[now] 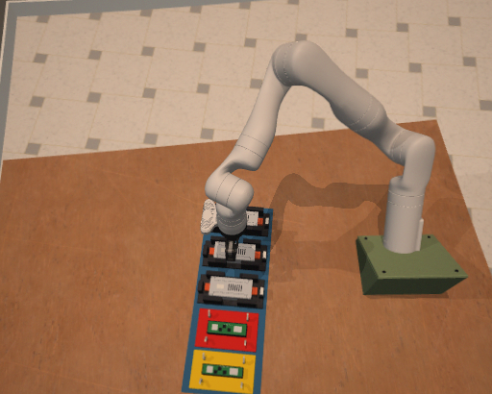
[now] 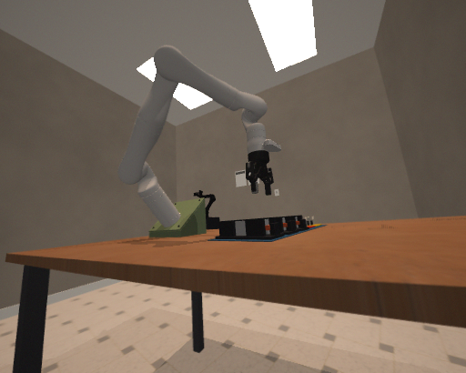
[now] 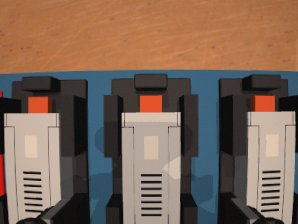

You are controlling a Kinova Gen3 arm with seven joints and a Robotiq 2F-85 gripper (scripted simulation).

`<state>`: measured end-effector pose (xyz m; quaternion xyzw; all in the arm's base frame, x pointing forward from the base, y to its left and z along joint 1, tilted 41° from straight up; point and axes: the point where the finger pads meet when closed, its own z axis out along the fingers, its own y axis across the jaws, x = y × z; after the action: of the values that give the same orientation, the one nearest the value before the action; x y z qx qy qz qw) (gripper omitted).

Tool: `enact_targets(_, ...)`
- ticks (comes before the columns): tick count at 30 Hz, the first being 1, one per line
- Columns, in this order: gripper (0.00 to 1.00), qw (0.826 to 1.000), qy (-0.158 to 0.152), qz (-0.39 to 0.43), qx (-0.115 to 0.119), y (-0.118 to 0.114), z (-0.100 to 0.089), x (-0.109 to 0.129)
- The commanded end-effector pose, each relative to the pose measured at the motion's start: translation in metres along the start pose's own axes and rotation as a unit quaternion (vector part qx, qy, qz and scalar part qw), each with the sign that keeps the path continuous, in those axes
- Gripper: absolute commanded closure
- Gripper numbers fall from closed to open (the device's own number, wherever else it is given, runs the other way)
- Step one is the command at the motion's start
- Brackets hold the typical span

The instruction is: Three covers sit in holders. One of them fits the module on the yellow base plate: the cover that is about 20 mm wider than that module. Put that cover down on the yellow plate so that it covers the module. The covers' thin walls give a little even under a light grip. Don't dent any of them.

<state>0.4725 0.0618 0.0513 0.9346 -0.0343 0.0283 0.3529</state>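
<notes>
Three grey covers sit in black holders on a blue mat: the far one (image 1: 253, 220), the middle one (image 1: 235, 251) and the near, longest one (image 1: 231, 287). The yellow plate (image 1: 222, 370) at the mat's near end carries a green module (image 1: 222, 370). My gripper (image 1: 231, 247) is open and empty. It hangs well above the middle holder, as the side view shows (image 2: 261, 188). In the wrist view the middle cover (image 3: 151, 165) is centred, with the other covers to the left (image 3: 32, 165) and right (image 3: 271, 160). Each holder shows an orange tab.
A red plate (image 1: 227, 329) with another green module lies between the near holder and the yellow plate. The arm's green base (image 1: 408, 264) stands to the right of the mat. The mat lies on a wooden table.
</notes>
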Motion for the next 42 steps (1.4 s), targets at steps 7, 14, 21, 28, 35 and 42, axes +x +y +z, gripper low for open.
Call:
enact_targets(7,0.00,1.000,0.001,0.000,0.001,0.000,0.001,0.000)
enact_targets(14,0.00,1.000,0.001,0.000,0.001,0.000,0.004,0.000)
enact_targets(21,0.00,1.000,0.001,0.000,0.001,0.000,0.004,0.000)
enact_targets(28,0.00,1.000,0.001,0.000,0.001,0.000,0.004,0.000)
enact_targets(35,0.00,1.000,0.001,0.000,0.001,0.000,0.004,0.000)
enact_targets(42,0.00,1.000,0.001,0.000,0.001,0.030,0.005,0.000)
